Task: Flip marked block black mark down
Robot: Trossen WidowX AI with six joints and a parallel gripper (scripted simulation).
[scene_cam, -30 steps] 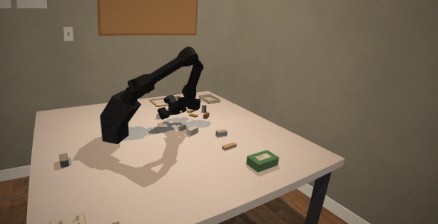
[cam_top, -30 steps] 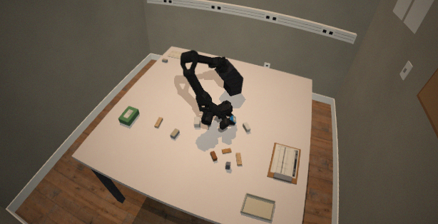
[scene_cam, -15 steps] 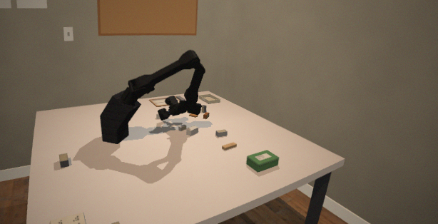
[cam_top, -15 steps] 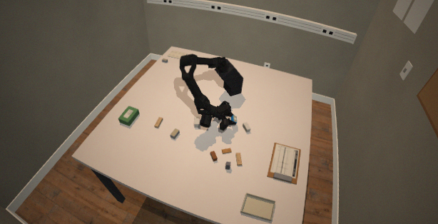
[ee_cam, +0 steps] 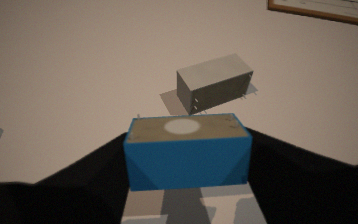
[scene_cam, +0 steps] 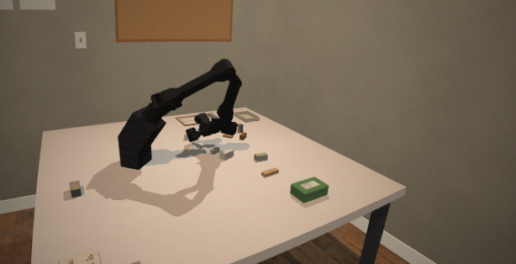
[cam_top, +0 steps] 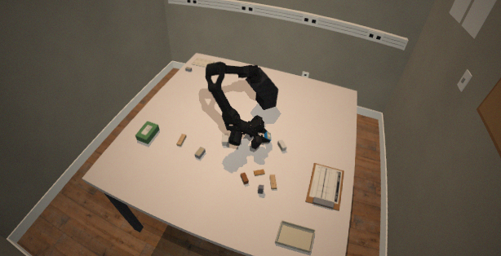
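Observation:
My gripper [cam_top: 261, 138] is shut on a blue block [ee_cam: 187, 155] and holds it above the table near the middle. The block also shows as a blue spot at the fingers in the top view [cam_top: 266, 135]. In the wrist view its upper face is tan with a pale round spot, and its near face is plain blue. No black mark shows on the faces I can see. The black fingers grip it on the left and right sides. In the exterior view the gripper [scene_cam: 192, 134] hangs low over the table, and the block is hidden there.
A grey block [ee_cam: 215, 83] lies just beyond the held block, also in the top view [cam_top: 281, 145]. Several small wooden blocks [cam_top: 258, 178] lie nearer the front. A clipboard [cam_top: 325, 186], a tray [cam_top: 295, 236] and a green box [cam_top: 147, 132] stand further out.

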